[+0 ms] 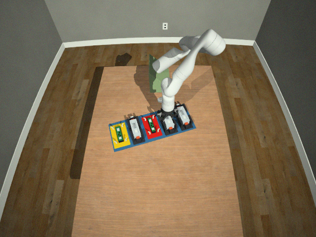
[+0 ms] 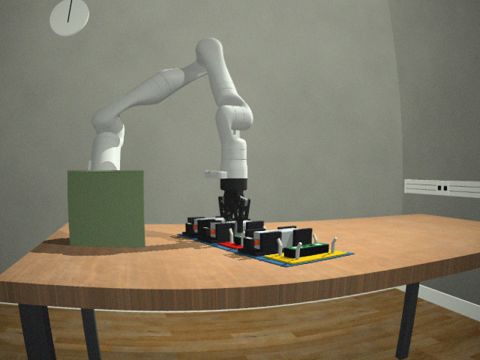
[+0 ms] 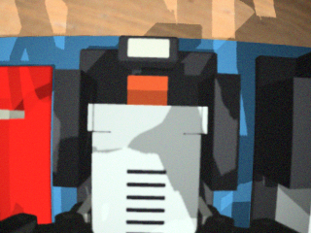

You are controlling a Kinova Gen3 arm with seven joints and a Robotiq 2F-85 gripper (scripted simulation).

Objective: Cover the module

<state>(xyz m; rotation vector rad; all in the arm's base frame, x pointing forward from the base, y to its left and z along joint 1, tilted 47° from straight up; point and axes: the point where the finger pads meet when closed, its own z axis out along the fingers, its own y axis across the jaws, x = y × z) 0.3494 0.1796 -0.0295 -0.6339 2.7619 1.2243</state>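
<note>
A green module [image 1: 118, 133] lies on the yellow base plate [image 1: 119, 134] at the left end of the blue mat; both also show in the exterior view [image 2: 310, 256]. Three white covers sit in black holders: a left cover [image 1: 136, 128], a middle cover [image 1: 169, 125] and a right cover [image 1: 184, 116]. My gripper [image 1: 167, 117] is down over the middle cover and shut on its side walls. The cover sits in its holder. In the wrist view the middle cover [image 3: 146, 170] is narrower low down than at its top band. The fingertips are hidden.
A red plate [image 1: 151, 125] with a second green module lies between the left and middle holders. A green box [image 2: 106, 208] stands at the back of the table by the arm's base. White pegs [image 2: 298, 250] stand at the yellow plate's corners.
</note>
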